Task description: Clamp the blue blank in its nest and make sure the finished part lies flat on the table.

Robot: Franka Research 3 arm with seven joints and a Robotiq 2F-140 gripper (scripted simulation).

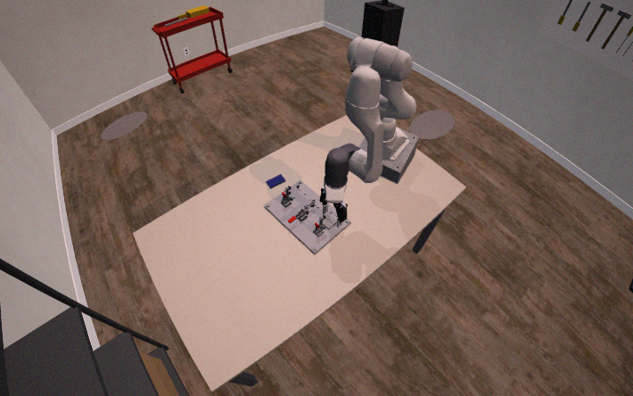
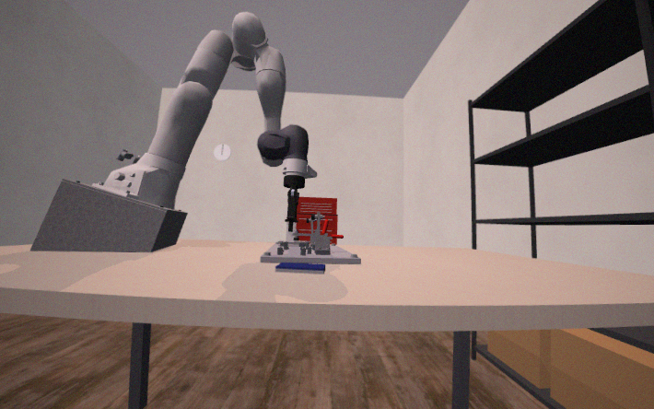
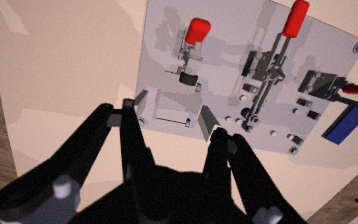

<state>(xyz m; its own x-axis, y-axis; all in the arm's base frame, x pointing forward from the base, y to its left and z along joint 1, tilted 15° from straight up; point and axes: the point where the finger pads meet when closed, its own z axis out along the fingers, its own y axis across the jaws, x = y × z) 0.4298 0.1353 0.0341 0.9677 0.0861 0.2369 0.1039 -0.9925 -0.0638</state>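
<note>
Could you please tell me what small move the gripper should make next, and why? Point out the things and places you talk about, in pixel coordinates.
Probably ease the gripper (image 1: 332,217) (image 2: 291,239) (image 3: 174,106) slightly lower, keeping it centred: its open fingers stand on either side of the pale part (image 1: 329,221) (image 3: 172,107), seemingly above it, with visible gaps.

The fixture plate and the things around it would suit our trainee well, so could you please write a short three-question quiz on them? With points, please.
1. Where is the blue blank (image 1: 275,180) (image 2: 300,266) (image 3: 346,125)?
a) in a nest
b) on the table (image 1: 240,275) (image 2: 421,274) (image 3: 80,60), beside the fixture plate (image 1: 304,235) (image 2: 309,260) (image 3: 230,25)
c) between the fingers
2. True or false: the gripper (image 1: 332,217) (image 2: 291,236) (image 3: 174,106) is fully closed.
3. How many red-handled clamps stand on the plate?

Key: 1 b; 2 false; 3 three.
</note>
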